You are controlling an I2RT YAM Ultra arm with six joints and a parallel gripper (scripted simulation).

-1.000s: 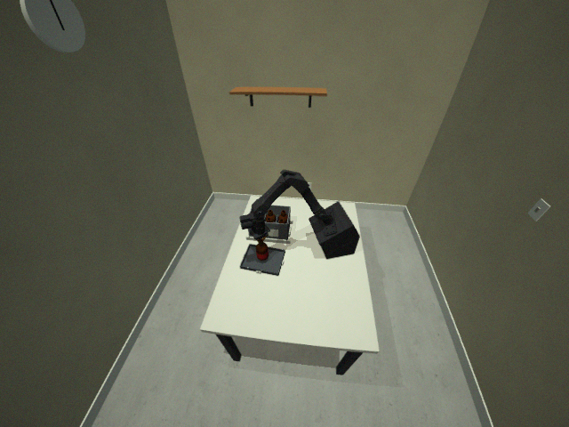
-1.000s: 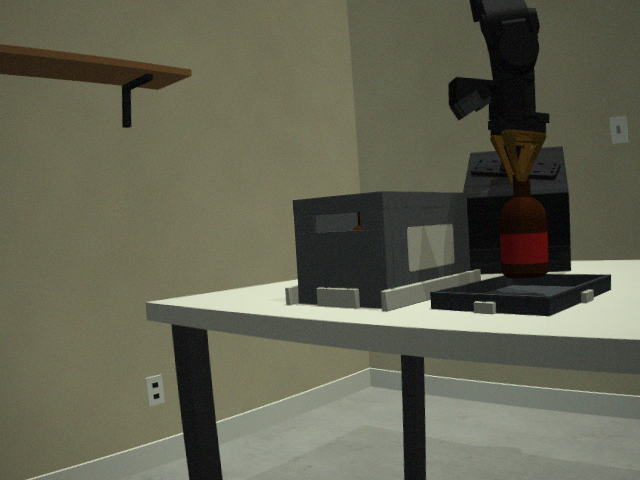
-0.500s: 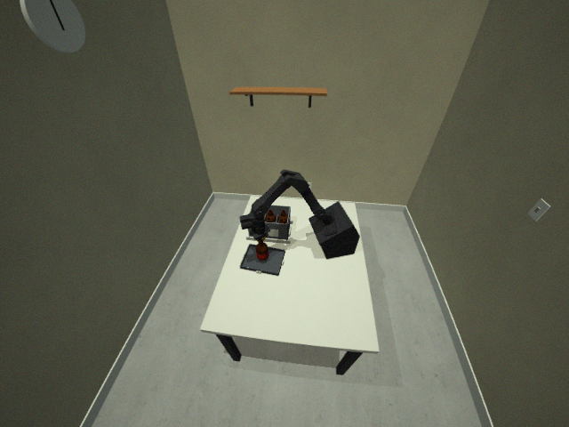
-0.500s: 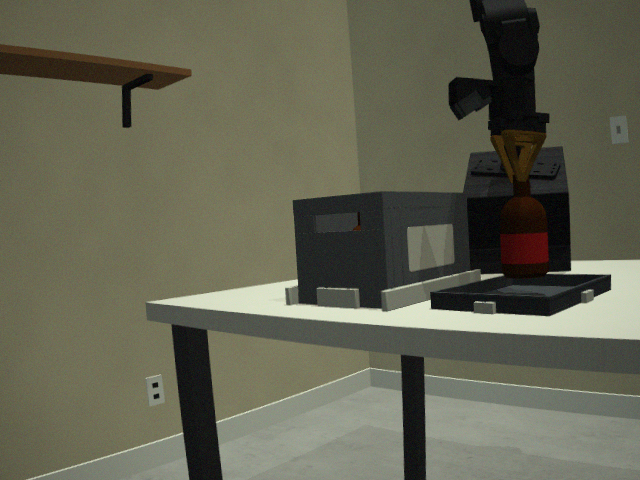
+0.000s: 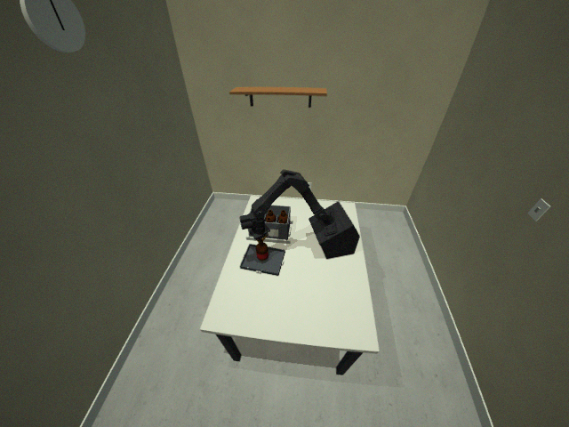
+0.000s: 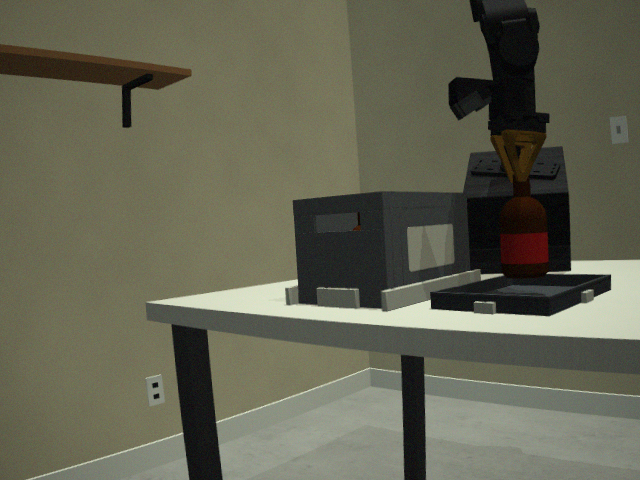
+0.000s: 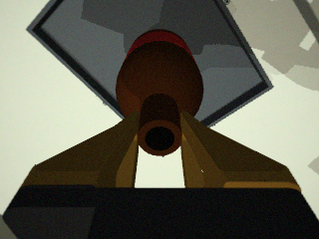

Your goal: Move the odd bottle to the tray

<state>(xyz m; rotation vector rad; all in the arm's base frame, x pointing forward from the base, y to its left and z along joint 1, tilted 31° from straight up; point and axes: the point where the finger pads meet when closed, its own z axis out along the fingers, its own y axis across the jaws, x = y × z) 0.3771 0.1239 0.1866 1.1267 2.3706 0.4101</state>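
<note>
My gripper (image 6: 521, 177) is shut on the neck of a brown bottle with a red label (image 6: 523, 235). The bottle hangs upright over the dark tray (image 6: 521, 293), with its base at about the level of the tray's rim; I cannot tell if it touches the floor of the tray. In the wrist view the bottle's open mouth (image 7: 159, 137) sits between my two fingers, with the tray below. In the top view the bottle (image 5: 260, 250) stands over the tray (image 5: 262, 261), in front of the grey crate (image 5: 275, 225). Two bottle tops (image 5: 276, 214) show in the crate; the others are hidden by my arm.
The crate (image 6: 379, 246) stands just left of the tray, with pale blocks along its base. The arm's black base box (image 5: 334, 229) sits behind and to the right. The table's left edge is close to the tray.
</note>
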